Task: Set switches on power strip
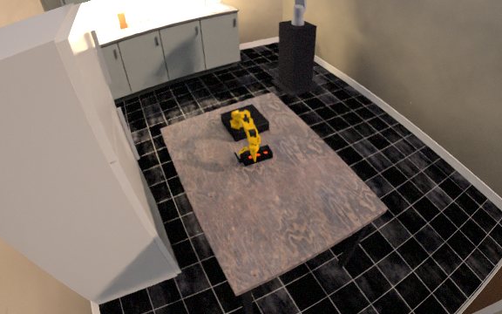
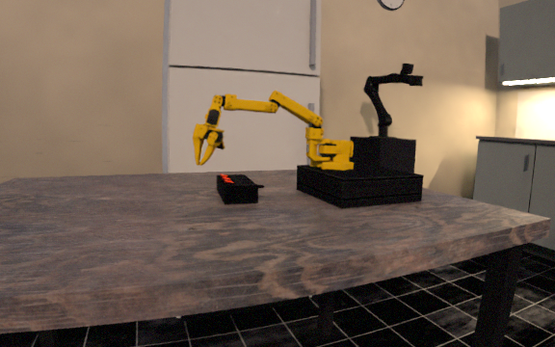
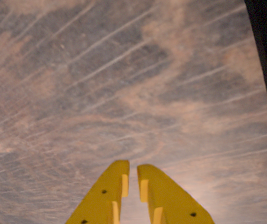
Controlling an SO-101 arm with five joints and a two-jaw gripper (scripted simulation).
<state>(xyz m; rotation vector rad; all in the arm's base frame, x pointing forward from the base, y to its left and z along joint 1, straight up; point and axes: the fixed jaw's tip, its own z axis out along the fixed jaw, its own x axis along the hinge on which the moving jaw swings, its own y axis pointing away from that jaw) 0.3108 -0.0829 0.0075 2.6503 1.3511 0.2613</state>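
The black power strip lies right way up on the wooden table, just in front of the arm's base. Red switches show on its top face, and a short cable stub sticks out of one end. My yellow gripper is shut and empty. It hangs above the table, beside and higher than the strip, pointing down. In the wrist view the shut fingers point at bare wood, and only the strip's dark edge shows at the right. I cannot tell the state of each switch.
The arm stands on a black base block at the table's far side. A black second arm on a dark pedestal stands on the floor beyond. A white fridge is at the table's left, and cabinets line the back wall.
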